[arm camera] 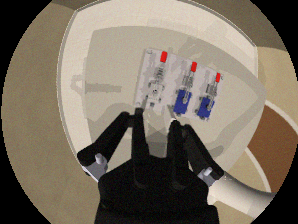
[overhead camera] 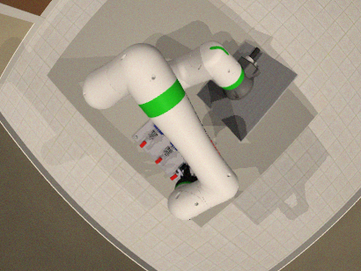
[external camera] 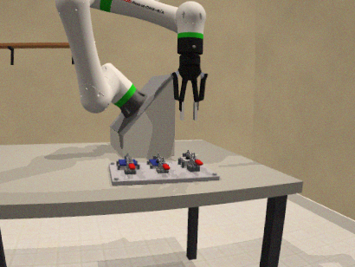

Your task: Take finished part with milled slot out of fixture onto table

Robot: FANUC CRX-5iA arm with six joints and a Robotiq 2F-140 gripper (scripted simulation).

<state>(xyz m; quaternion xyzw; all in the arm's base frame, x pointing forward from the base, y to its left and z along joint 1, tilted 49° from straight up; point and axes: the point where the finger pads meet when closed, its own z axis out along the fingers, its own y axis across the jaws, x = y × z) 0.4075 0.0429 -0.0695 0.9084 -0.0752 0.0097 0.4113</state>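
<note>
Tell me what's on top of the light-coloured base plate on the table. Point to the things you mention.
On the plate [external camera: 143, 179] [arm camera: 142, 90] stand three clamps with red handle tips, two over blue blocks [arm camera: 182, 102] [arm camera: 204, 108]. What lies under the blocks is covered.

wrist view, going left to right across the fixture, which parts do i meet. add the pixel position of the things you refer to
finished part [external camera: 184, 160] [arm camera: 154, 98], middle blue blank [overhead camera: 173, 146] [external camera: 153, 162] [arm camera: 179, 105], outer blue blank [overhead camera: 158, 129] [external camera: 123, 163] [arm camera: 201, 110]

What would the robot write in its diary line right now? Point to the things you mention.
gripper [external camera: 189, 118] [arm camera: 155, 108]: open, above fixture [external camera: 208, 178] [arm camera: 141, 92] | blue blanks [external camera: 127, 162] [arm camera: 182, 101]: in nests | finished part: not lifted out
</note>
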